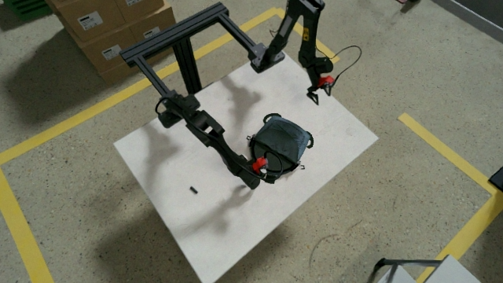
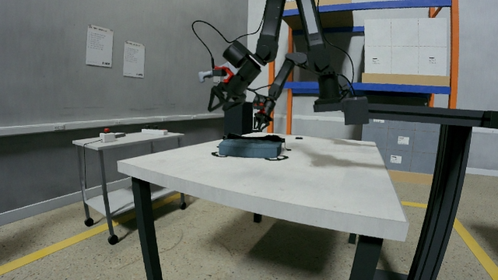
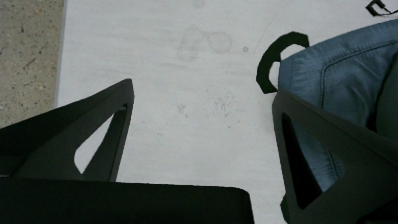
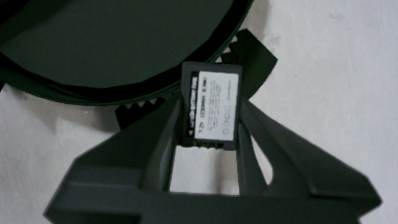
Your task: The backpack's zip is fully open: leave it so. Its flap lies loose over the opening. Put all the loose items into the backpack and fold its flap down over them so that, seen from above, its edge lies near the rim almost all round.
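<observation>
The blue-green backpack point(image 1: 307, 137) point(image 2: 250, 148) point(image 3: 345, 75) lies on the table. Its dark green flap point(image 1: 277, 135) lies back over the blue body, and the black-rimmed opening point(image 4: 120, 40) stands uncovered beside it; I see no item in the part that shows. My right gripper point(image 4: 208, 101) point(image 2: 262, 127) is shut on a small black battery point(image 4: 215, 112) with a white label, held above the rim. Its fingers are hidden in the top view. A small black item point(image 1: 193, 189) point(image 2: 299, 138) lies on the table, away from the backpack. My left gripper point(image 1: 321, 99) point(image 2: 218, 109) point(image 3: 205, 92) is open and empty above the table, beside the backpack.
Black strap loops point(image 3: 267, 65) and zip ends point(image 1: 302, 167) stick out round the backpack. Dark toothed tabs point(image 4: 256, 60) stand out at the rim beside the battery. The arms' black frame point(image 1: 173, 35) stands along one table edge point(image 2: 264, 206).
</observation>
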Motion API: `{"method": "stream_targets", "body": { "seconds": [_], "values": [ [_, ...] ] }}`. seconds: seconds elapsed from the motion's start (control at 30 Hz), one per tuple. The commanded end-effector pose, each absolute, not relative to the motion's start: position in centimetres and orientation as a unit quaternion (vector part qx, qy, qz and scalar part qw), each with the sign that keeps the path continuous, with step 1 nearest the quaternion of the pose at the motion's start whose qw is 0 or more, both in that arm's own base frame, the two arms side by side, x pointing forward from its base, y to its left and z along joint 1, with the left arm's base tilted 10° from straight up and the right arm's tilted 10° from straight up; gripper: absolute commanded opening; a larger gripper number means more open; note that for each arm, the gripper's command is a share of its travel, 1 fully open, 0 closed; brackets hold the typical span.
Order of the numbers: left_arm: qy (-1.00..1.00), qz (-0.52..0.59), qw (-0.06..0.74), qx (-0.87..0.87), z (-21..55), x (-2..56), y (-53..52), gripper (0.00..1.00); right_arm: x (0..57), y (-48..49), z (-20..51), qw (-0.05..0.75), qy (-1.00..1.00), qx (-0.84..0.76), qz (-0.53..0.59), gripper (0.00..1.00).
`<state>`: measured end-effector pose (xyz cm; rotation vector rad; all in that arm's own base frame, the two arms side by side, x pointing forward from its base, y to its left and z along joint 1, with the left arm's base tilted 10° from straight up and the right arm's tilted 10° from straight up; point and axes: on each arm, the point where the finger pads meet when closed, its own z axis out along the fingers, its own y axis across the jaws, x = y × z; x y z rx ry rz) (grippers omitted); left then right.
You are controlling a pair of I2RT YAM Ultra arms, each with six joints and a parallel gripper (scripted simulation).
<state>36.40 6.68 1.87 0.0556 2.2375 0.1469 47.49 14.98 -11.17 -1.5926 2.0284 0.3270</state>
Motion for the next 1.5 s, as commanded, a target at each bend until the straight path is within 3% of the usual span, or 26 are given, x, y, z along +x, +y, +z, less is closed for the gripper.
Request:
{"method": "stream_targets", "body": {
  "seconds": [0.0,1.47],
  "values": [
    [0.895,0.06,0.44,0.025,2.29,36.68,6.6,0.9,49.35,16.85,-8.05,0.301,0.732,-0.599,0.117,0.29],
    [0.895,0.06,0.44,0.025,2.29,36.68,6.6,0.9,49.56,16.45,-8.1,0.3,0.732,-0.601,0.116,0.29]
  ]
}}
